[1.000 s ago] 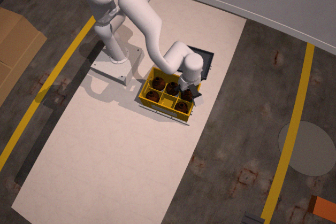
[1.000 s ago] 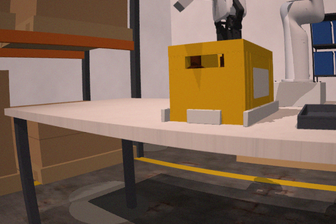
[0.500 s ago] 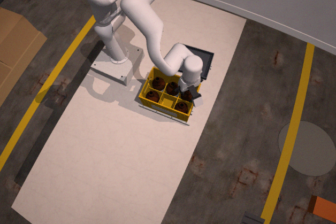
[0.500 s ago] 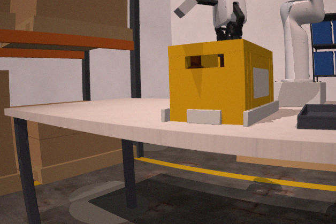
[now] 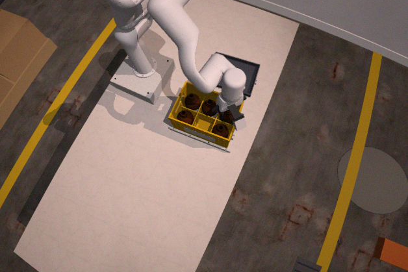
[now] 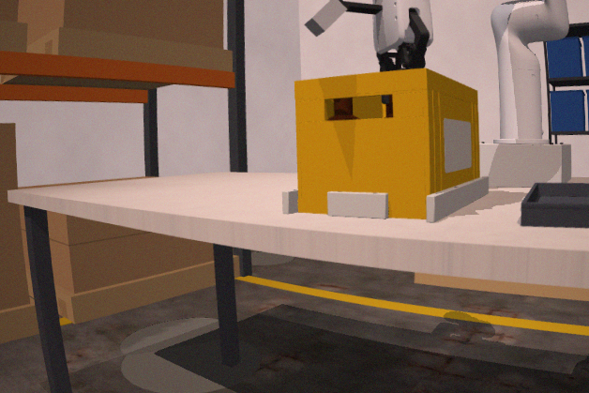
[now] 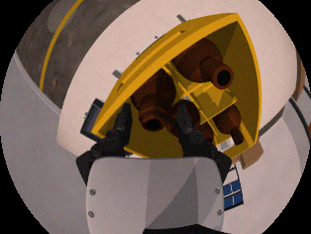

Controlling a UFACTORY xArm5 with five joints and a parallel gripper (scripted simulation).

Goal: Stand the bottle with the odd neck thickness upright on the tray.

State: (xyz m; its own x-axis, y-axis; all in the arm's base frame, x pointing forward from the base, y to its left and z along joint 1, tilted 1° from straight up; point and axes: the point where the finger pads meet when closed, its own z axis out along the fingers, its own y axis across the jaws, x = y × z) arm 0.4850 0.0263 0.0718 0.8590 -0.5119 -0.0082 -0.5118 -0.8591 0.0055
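The yellow crate (image 5: 178, 124) (image 6: 361, 155) (image 7: 252, 74) stands level on the table. Five brown bottles stand in it: the one under the gripper (image 5: 227, 117) (image 7: 154, 91), its neighbour in the same row (image 5: 208, 108) (image 7: 185, 113), the far one of that row (image 5: 192, 102), and two in the other row (image 5: 184, 117) (image 5: 220, 129). One compartment (image 5: 203, 123) is empty. My gripper (image 5: 225, 110) (image 6: 401, 64) (image 7: 154, 111) is open, pointing down at the crate's top, its fingers either side of the first bottle's neck, not closed on it. Which neck differs I cannot tell. The dark tray (image 5: 254, 81) (image 6: 554, 209) (image 7: 90, 118) is empty where visible.
Low pale rails (image 5: 197, 139) (image 6: 356, 204) stand around the crate's foot. The tray lies beside the crate, partly hidden by the arm in the top view. The robot's base (image 5: 132, 84) (image 6: 523, 164) is on the crate's other side. Crate walls and dividers surround the bottles.
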